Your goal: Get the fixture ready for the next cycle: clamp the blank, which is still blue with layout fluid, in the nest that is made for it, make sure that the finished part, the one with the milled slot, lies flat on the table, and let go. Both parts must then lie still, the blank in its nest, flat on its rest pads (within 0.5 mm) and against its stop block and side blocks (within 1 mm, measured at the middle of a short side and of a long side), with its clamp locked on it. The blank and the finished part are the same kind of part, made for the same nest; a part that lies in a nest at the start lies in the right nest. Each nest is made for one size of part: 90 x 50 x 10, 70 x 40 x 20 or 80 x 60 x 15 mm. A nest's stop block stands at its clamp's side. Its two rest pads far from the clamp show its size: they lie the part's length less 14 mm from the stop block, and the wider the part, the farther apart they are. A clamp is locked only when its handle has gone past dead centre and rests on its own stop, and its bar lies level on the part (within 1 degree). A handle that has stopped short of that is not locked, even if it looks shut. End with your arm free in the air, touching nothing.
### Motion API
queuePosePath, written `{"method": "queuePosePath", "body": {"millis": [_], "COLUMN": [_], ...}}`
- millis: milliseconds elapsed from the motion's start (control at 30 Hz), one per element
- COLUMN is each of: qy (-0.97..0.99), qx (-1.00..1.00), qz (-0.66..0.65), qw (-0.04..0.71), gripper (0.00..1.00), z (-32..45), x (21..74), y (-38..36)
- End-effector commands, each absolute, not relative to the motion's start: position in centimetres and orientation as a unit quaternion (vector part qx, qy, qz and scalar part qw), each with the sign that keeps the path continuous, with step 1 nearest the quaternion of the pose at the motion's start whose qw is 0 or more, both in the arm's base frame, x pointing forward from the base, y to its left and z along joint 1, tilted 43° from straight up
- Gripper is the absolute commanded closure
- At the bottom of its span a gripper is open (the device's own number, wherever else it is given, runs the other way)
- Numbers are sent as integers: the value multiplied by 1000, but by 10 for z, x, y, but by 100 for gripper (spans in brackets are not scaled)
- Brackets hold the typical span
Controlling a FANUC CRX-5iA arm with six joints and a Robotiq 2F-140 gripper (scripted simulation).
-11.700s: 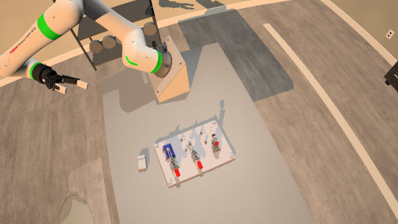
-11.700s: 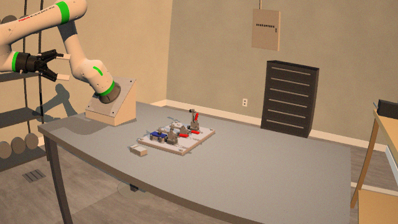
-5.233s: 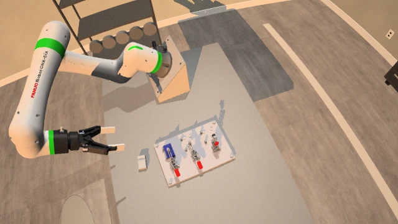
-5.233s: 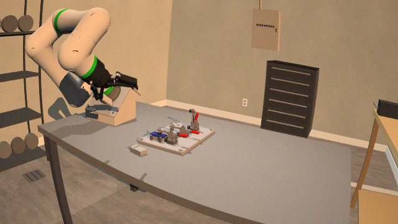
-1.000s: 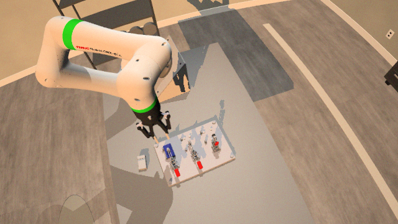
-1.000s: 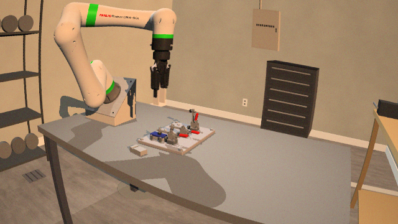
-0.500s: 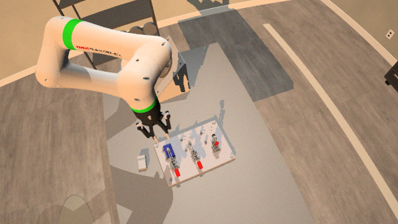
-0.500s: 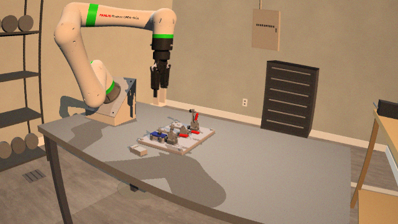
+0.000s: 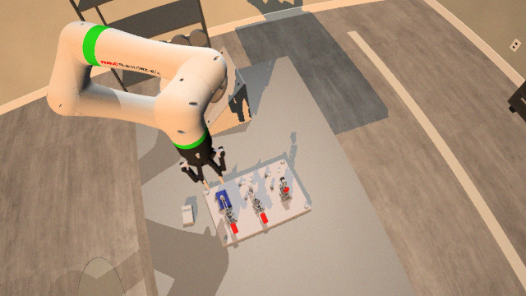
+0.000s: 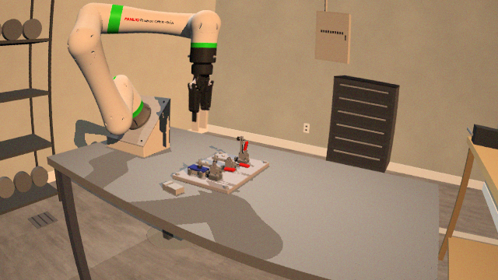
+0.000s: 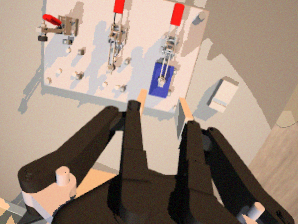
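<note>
The blue blank (image 9: 222, 193) lies in the end nest of the fixture plate (image 9: 260, 199), under its clamp bar; that clamp's red handle (image 9: 233, 228) lies low. I cannot tell if it is locked. The blank also shows in the exterior view (image 10: 195, 168) and the wrist view (image 11: 161, 79). The pale finished part (image 9: 187, 215) lies flat on the table beside the plate, and shows in the other views (image 10: 173, 187) (image 11: 222, 92). My gripper (image 9: 214, 185) (image 10: 198, 126) (image 11: 160, 103) hangs high above the plate's back edge, fingers partly apart and empty.
The middle nest's clamp has its red handle (image 9: 264, 218) down, with no part in it. The third clamp's red handle (image 10: 245, 146) stands upright. The arm's wedge-shaped base (image 10: 145, 134) stands at the table's back left. A shelf rack (image 10: 23, 97) stands beyond the table's left edge.
</note>
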State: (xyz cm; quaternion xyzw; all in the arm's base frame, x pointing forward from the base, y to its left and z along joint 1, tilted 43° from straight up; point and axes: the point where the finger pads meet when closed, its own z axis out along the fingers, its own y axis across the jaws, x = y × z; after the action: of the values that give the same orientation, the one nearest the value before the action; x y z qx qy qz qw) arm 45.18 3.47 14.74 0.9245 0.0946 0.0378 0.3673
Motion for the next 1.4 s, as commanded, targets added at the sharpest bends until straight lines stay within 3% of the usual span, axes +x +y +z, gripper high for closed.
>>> {"method": "queuePosePath", "body": {"millis": [0, 1067, 1367], "qy": [95, 95, 95], "qx": [925, 925, 925], "qz": [38, 38, 38], "qw": [367, 367, 367], "gripper": [72, 72, 72], "z": [148, 104, 104], "x": [452, 461, 505], "y": [35, -5, 4]}}
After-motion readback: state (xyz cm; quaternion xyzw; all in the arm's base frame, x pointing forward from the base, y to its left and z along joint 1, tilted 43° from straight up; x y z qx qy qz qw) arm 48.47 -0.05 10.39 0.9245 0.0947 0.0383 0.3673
